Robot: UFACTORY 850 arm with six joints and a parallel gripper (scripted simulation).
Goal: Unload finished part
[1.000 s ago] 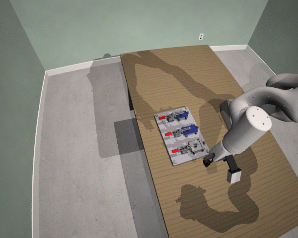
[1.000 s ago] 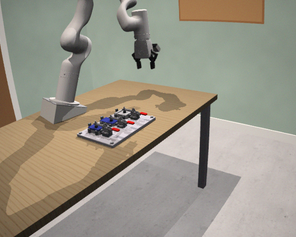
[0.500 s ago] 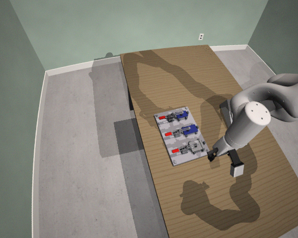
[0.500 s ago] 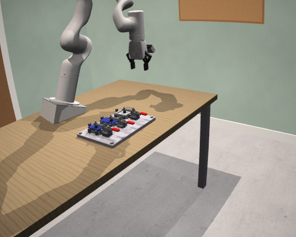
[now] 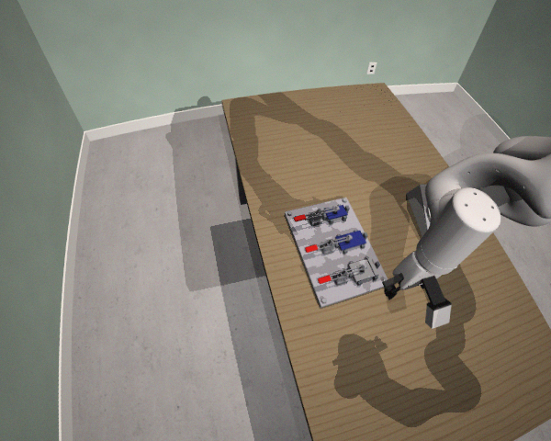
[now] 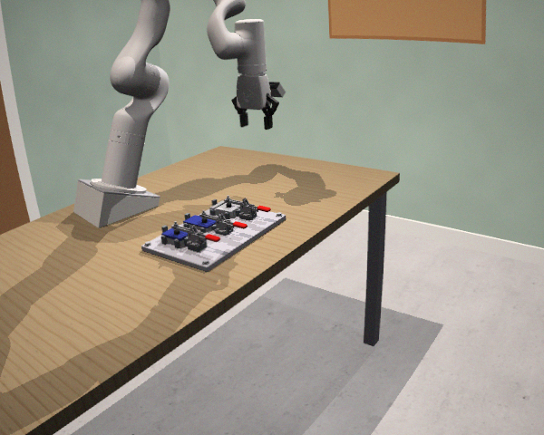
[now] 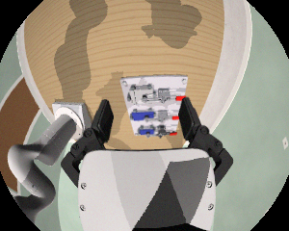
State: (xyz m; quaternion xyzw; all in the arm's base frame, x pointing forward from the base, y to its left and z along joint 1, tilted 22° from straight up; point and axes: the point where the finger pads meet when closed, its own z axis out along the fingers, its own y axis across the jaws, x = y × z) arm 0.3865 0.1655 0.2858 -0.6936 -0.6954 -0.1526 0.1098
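Note:
A grey fixture plate (image 5: 330, 296) (image 6: 225, 253) (image 7: 177, 84) lies on the wooden table (image 5: 313, 142) (image 6: 99, 290) (image 7: 132, 38). It holds three parts in a row, each under a toggle clamp with a red handle (image 5: 323, 279) (image 6: 263, 207). The grey finished part (image 5: 361, 273) (image 6: 225, 206) (image 7: 144, 96) sits in an end nest. Two blue blanks (image 5: 352, 241) (image 5: 337, 214) (image 6: 200, 219) (image 6: 173, 232) (image 7: 140, 115) fill the other nests. My gripper (image 5: 392, 289) (image 6: 256, 122) (image 7: 145, 106) is open and empty. It hangs high above the table, pointing down, near the plate's end with the grey part.
The arm's base (image 5: 416, 204) (image 6: 108, 201) (image 7: 70, 112) stands on the table behind the fixture. The plate lies close to the table's long edge, with the floor beyond. The arm casts broad shadows across the table top.

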